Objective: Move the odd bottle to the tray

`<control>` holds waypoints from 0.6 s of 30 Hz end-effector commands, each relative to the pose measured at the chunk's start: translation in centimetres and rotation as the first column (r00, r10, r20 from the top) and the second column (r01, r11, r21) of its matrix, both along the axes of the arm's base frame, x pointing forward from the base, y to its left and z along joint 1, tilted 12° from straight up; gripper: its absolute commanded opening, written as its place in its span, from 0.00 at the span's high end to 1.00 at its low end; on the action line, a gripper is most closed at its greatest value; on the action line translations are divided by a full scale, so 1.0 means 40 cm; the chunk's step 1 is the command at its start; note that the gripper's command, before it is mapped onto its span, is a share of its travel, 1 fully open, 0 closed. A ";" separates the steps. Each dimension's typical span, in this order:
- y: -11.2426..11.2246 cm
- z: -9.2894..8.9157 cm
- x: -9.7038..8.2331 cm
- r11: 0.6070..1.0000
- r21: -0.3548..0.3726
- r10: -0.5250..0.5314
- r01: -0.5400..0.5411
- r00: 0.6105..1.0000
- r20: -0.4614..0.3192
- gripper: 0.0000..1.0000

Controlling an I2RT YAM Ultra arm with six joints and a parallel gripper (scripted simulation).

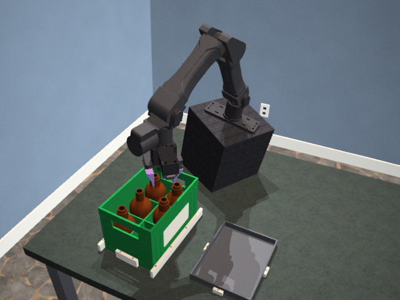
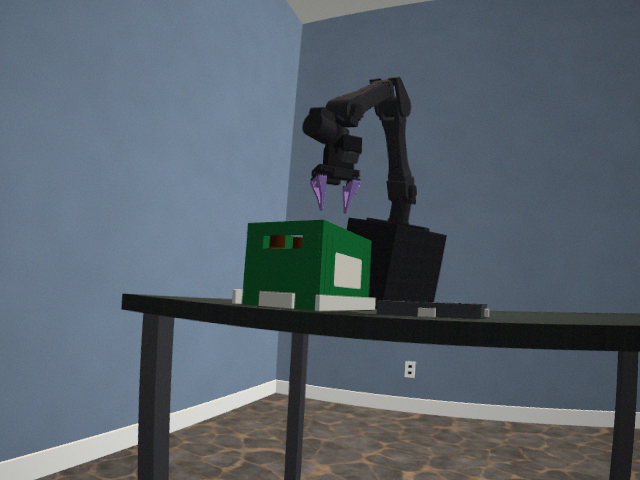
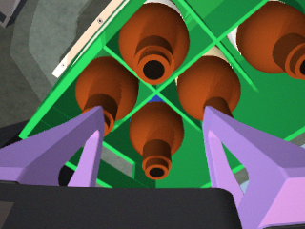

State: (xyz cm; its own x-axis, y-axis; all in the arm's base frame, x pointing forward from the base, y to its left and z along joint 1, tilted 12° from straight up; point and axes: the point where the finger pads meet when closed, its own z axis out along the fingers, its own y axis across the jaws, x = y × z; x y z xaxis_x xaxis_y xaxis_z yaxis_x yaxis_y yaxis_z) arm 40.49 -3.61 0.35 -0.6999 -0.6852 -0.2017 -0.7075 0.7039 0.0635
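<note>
My gripper [image 1: 164,184] [image 2: 333,210] [image 3: 153,115] is open and empty, pointing down above the back part of the green crate [image 1: 127,247] [image 2: 281,273]. Five brown bottles stand in the crate. The middle bottle of the left row [image 1: 140,206] [image 3: 207,83] has a neck that looks nearly as wide as its rim, without the clear step of the others; in the wrist view a finger partly hides that neck. The back bottle [image 1: 155,190] [image 3: 156,129] shows between and below the fingertips in the wrist view. The grey tray [image 1: 217,253] [image 2: 454,310] holds nothing.
White strips [image 1: 177,242] [image 2: 345,303] lie along the crate's base, and small white blocks [image 1: 217,291] sit at the tray's sides. The black pedestal [image 1: 203,155] [image 2: 403,263] stands behind the crate. The table's front edge [image 1: 80,277] runs near the crate.
</note>
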 end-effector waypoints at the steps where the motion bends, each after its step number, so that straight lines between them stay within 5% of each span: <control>1: 0.001 -0.009 -0.004 1.000 0.006 -0.004 0.004 1.000 0.007 0.39; 9: 0.011 -0.039 -0.006 1.000 0.009 -0.002 0.002 1.000 -0.007 0.39; 12: 0.001 -0.014 0.002 1.000 0.004 -0.011 0.011 1.000 0.021 0.39; 18: 0.016 -0.062 -0.006 1.000 0.008 -0.002 0.002 1.000 -0.010 0.39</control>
State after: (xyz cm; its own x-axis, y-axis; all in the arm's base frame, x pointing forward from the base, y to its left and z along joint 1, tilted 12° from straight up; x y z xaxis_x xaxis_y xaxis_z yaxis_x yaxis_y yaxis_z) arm 40.42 -3.33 -1.19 -0.7004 -0.6861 -0.1968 -0.7081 0.7025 0.0709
